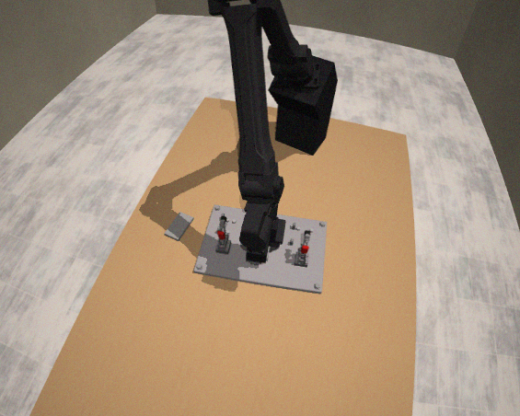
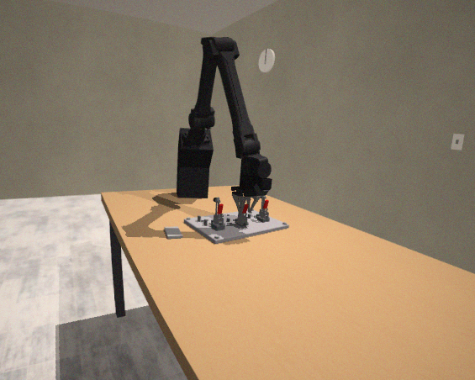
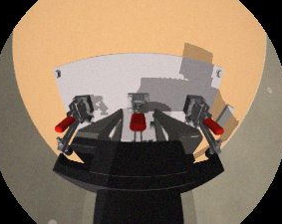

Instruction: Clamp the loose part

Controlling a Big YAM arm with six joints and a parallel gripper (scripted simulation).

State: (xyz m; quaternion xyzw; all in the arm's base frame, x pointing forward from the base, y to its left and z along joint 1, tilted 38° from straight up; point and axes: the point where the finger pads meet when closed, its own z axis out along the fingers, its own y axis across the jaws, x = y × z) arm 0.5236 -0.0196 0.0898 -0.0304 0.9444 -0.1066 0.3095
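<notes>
Wall clock [image 2: 266,60], round, white, dark hand; mounted high. Wall plate [image 2: 457,142], pale, rectangular, dark centre; on the same wall, lower, well apart from the clock.

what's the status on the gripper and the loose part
gripper partly open over middle clamp, nothing held; loose part on table beside fixture

arm [image 1: 250,87] [image 2: 239,101]: matte black | links: long, tapered | joints: rounded | base: boxy, black

From above, the arm [image 1: 249,87] hides the middle clamp — its base cropped too.
</notes>
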